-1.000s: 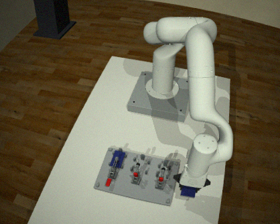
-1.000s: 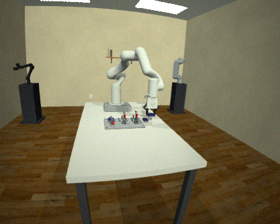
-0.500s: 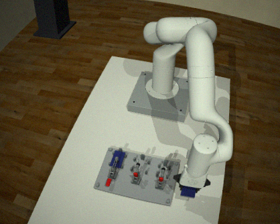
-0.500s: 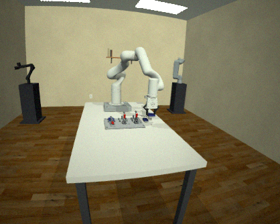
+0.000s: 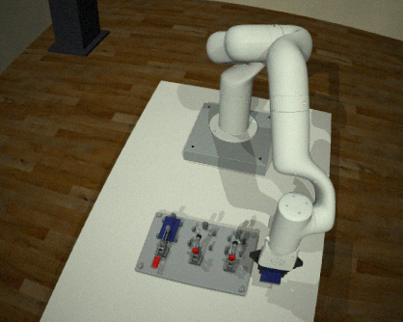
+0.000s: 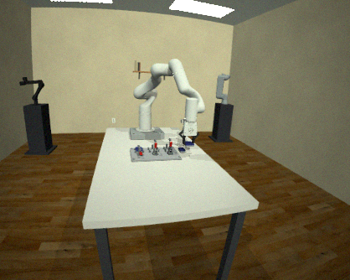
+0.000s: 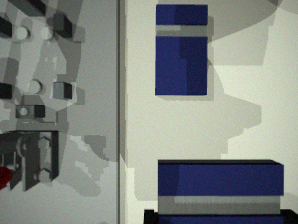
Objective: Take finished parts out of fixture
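Note:
My gripper point(image 5: 271, 273) point(image 7: 220, 216) is shut on a blue part with a milled slot point(image 5: 270, 277) point(image 7: 220, 186). It holds the part low over the table point(image 5: 147, 159), just right of the grey fixture plate point(image 5: 180, 276) point(image 7: 95, 120) point(image 6: 136, 159). A second blue slotted part point(image 7: 181, 50) lies flat on the table beside the plate; it also shows in the exterior view point(image 6: 182, 149). The blue blank point(image 5: 171, 225) point(image 6: 137, 148) sits in the left station with its red clamp handle point(image 5: 156, 262) lying down. The middle station point(image 5: 196, 252) and right station point(image 5: 231, 257) hold no part, and their red handles stand up.
The arm's grey base plate point(image 5: 204, 145) sits at the back of the table. The held part is close to the table's right edge point(image 5: 320, 270). Dark pedestals point(image 6: 38, 127) point(image 6: 222, 121) stand on the floor away from the table.

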`<state>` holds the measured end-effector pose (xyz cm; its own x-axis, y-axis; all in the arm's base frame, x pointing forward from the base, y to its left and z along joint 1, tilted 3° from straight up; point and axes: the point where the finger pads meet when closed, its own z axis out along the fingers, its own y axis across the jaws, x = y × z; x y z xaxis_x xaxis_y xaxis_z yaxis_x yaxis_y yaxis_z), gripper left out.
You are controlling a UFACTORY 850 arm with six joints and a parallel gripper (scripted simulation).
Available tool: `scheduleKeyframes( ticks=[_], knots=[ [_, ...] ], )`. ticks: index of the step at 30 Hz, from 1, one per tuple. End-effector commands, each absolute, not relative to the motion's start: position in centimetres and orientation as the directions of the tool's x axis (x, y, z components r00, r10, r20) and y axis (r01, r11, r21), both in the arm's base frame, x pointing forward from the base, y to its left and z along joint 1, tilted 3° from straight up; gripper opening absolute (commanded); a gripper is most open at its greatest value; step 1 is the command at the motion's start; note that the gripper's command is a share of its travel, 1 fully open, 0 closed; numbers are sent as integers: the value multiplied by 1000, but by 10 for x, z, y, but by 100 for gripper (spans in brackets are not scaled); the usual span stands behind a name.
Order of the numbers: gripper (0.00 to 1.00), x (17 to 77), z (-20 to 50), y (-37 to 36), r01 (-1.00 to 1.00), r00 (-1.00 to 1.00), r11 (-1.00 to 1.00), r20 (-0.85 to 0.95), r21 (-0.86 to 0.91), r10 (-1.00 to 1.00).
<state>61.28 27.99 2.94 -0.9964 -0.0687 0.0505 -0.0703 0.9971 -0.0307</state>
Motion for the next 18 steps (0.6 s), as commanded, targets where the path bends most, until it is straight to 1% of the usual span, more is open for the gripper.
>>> scheduleKeyframes(
  ticks=[1, 18],
  knots=[
    [0, 614, 30, 280, -70, -996, 997, 48, -30, -69],
    [0, 613, 12, 280, -70, -996, 997, 48, -30, -69]
  ],
)
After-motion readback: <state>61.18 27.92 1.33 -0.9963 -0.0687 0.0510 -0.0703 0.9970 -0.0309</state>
